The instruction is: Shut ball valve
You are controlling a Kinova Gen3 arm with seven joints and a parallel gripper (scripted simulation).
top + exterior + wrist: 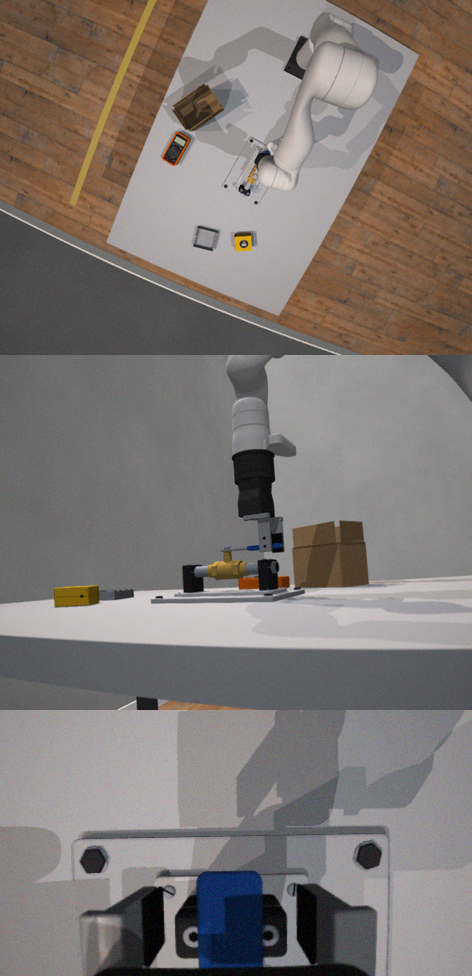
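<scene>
The brass ball valve (225,568) sits on a pipe between two black clamps on a grey base plate (229,596) in the middle of the table. Its lever runs along the pipe and ends in a blue grip (253,547). My gripper (271,546) points straight down and is open, with the fingers on either side of the blue grip (230,922). In the wrist view the two fingers stand apart from the grip with a gap on each side. In the top view the valve (249,179) is partly hidden by my arm.
A cardboard box (330,553) stands behind the valve on the right. An orange multimeter (175,148) lies left of the plate. A yellow box (243,241) and a grey square frame (206,237) lie near the table's front edge.
</scene>
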